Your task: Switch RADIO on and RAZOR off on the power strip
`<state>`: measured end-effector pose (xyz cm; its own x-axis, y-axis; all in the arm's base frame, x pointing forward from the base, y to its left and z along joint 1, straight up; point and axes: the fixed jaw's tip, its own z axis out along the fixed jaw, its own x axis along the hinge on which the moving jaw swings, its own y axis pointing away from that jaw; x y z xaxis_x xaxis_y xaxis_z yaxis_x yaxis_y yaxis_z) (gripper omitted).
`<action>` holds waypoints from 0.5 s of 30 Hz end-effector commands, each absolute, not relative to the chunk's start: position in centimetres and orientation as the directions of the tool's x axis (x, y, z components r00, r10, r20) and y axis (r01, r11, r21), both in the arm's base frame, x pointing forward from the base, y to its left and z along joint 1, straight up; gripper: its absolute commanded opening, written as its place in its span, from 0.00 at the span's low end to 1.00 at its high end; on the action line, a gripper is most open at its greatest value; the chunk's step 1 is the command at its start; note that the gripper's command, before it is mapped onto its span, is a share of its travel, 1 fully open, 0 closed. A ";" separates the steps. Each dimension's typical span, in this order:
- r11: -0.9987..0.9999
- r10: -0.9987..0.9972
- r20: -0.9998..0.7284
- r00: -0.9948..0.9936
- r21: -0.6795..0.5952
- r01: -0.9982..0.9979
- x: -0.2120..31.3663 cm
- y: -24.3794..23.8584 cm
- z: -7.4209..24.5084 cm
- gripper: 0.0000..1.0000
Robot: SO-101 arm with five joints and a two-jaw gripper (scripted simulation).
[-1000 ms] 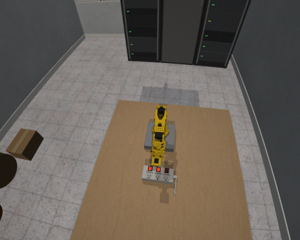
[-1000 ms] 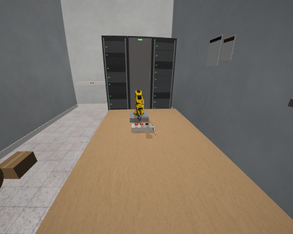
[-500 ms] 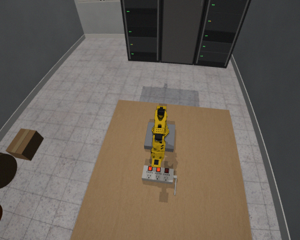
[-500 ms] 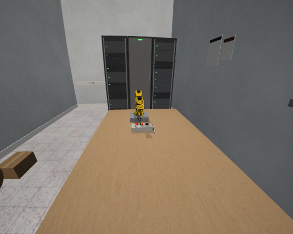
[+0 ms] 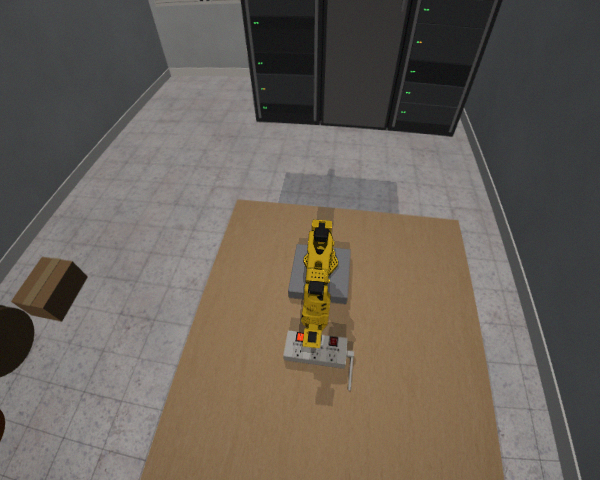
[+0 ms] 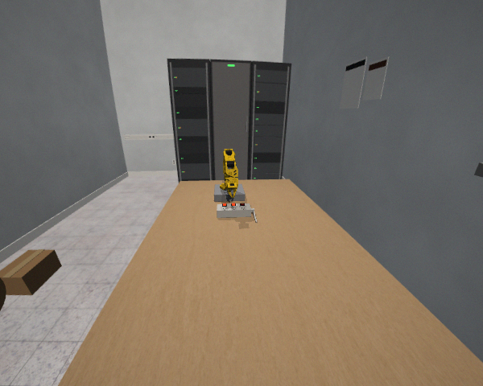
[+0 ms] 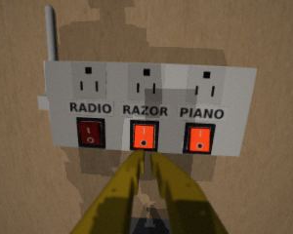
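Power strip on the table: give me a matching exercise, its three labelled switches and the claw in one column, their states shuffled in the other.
Column one:
1. RADIO switch
2. RAZOR switch
3. PIANO switch
4. claw

Column two:
A. shut, holding nothing
B. dark red, unlit
C. lit, at the strip's end away from the cord
D. lit, just ahead of the claw's tips

Pairs: 1-B, 2-D, 3-C, 4-A
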<state>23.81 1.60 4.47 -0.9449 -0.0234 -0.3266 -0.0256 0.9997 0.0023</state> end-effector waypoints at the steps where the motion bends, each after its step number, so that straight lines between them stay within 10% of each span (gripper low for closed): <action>1: 1.000 -0.026 -0.266 -0.964 0.004 -0.028 23.9 1.8 3.9 0.00; 15: 1.000 -0.027 -0.248 -0.968 0.004 -0.029 23.9 1.8 3.7 0.00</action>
